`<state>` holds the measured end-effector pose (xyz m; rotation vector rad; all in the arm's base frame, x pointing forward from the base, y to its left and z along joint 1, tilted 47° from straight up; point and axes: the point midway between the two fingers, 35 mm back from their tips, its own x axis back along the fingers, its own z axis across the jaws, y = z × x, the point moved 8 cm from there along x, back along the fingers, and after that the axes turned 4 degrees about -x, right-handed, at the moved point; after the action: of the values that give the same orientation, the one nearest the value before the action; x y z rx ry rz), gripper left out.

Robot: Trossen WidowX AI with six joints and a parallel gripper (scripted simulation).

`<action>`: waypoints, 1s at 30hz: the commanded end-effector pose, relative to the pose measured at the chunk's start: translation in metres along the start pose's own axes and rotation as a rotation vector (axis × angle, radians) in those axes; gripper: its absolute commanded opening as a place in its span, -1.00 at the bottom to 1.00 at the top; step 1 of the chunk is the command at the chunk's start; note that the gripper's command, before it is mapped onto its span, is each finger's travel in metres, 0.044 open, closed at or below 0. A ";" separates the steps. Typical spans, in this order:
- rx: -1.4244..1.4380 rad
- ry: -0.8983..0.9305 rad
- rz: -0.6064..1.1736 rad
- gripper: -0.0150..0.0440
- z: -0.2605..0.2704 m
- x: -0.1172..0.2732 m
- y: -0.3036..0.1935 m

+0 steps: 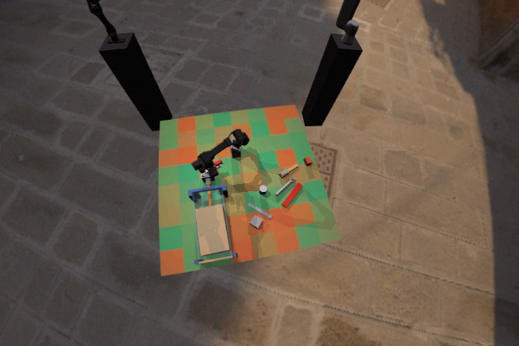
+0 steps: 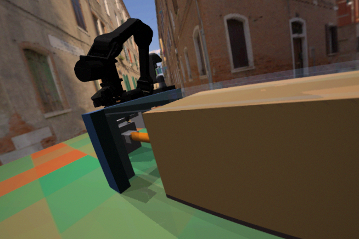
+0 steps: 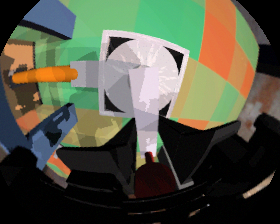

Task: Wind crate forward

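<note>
The tan crate [image 1: 213, 230] [image 2: 256, 154] sits flat inside the clear-panelled cubby, with a gap between its front and the blue frame [image 1: 207, 188] [image 2: 96, 149] [image 3: 51, 15]. An orange strap [image 1: 209, 195] [image 2: 140, 137] [image 3: 45, 75] runs from the crate through the frame to the winch [image 2: 132, 144] [image 3: 116, 55]. The winch handle [image 3: 145, 100] has its pale arm across the round silver top; its key end is hidden. My gripper [image 3: 145, 119] is shut on the handle's dark red grip [image 3: 155, 181], beside the winch top.
Right of the cubby lie a grey bar [image 1: 259, 210], a grey block [image 1: 255, 221], a white cylinder [image 1: 263, 189], a grey tool [image 1: 286, 186], a red bar [image 1: 292, 194], a tan-handled tool [image 1: 290, 170] and a red block [image 1: 307, 160]. The frame stands close to my gripper.
</note>
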<state>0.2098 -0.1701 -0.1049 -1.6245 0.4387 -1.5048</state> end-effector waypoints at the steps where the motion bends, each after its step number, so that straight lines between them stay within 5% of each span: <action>1: -0.025 -0.006 0.003 -0.49 0.001 -0.004 0.001; 30: 0.168 -0.023 -0.004 -0.49 -0.004 -0.004 0.001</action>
<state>0.2070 -0.1714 -0.1055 -1.5197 0.3142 -1.4947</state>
